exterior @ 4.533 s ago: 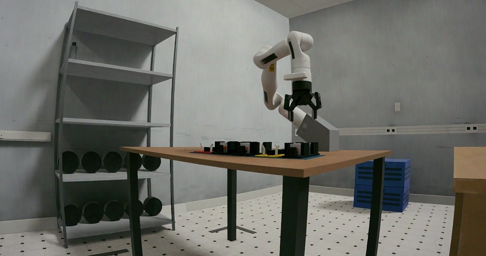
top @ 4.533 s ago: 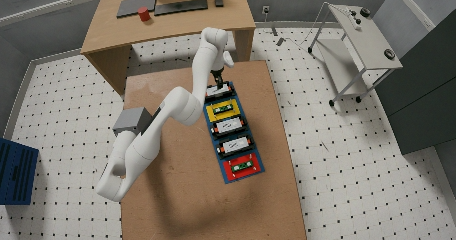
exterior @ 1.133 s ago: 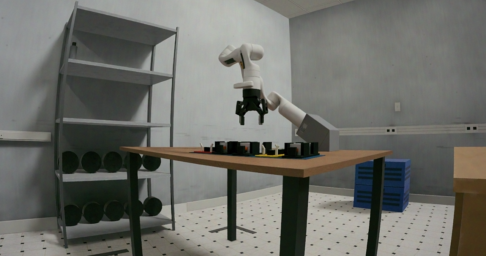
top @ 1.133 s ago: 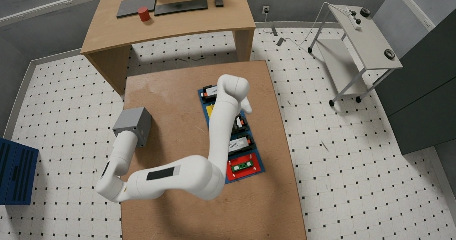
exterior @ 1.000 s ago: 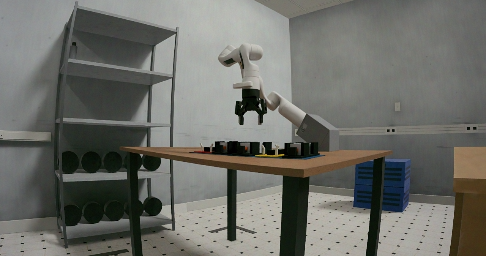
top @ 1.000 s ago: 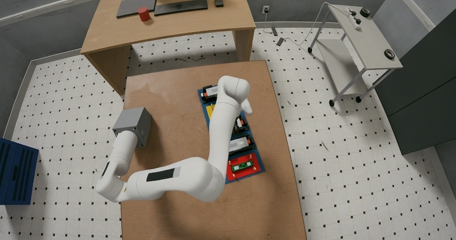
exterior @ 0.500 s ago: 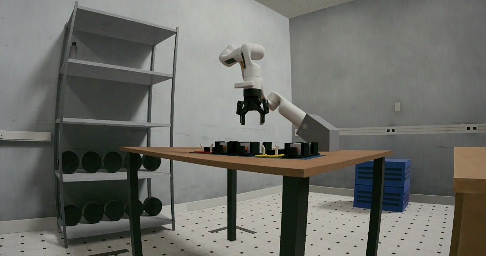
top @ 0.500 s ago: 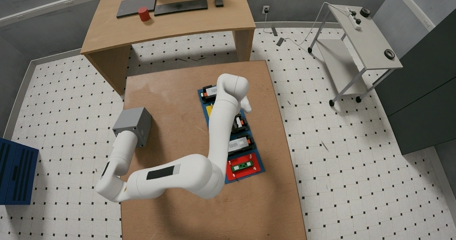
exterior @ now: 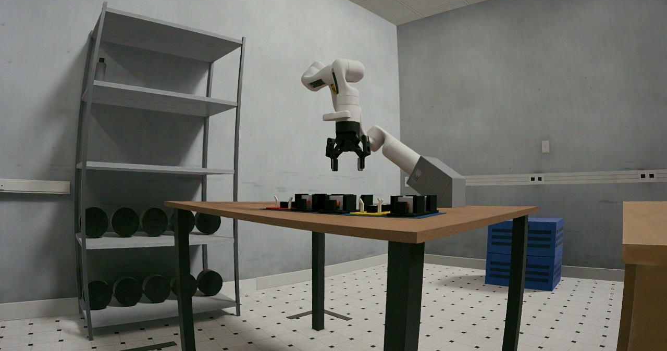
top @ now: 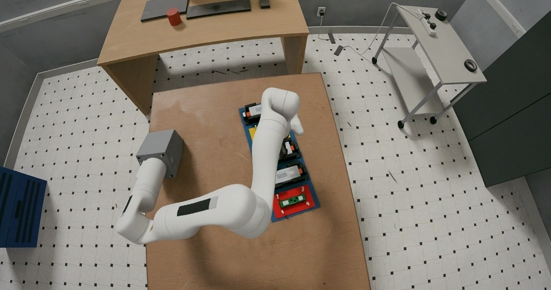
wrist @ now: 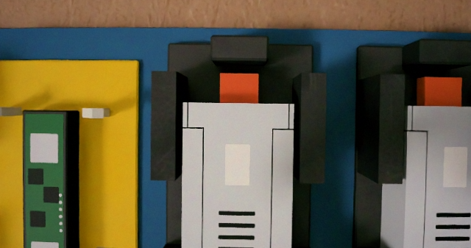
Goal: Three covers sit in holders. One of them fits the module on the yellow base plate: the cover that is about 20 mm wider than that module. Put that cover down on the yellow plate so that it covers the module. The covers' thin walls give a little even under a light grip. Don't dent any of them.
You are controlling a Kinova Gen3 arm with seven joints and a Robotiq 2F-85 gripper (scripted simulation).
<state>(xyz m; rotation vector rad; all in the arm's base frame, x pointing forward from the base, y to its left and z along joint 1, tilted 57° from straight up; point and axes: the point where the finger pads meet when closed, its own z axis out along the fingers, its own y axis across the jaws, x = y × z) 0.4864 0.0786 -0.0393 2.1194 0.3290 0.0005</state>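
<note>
My gripper (exterior: 347, 166) is open and empty, pointing down well above the board. In the wrist view, the middle cover (wrist: 237, 200) (top: 289, 146), light grey with an orange end block, sits in a black holder (wrist: 311, 149) near the centre. A second cover (wrist: 419, 196) (top: 286, 175) sits in its holder at the right edge. The third cover (top: 255, 110) is in the far holder, partly behind the arm. The yellow plate (wrist: 110, 185) (exterior: 368, 212) carries the narrow green module (wrist: 51, 174), uncovered, with white posts beside it. The arm hides most of the yellow plate in the top view.
A blue board (wrist: 154, 211) (top: 312, 190) bears the holders and plates. A red plate (top: 294, 209) with another green module (top: 292, 201) and white posts lies at its near end. Black upright holder walls (wrist: 163, 130) flank the covers. The board lies on the brown table (top: 215, 134).
</note>
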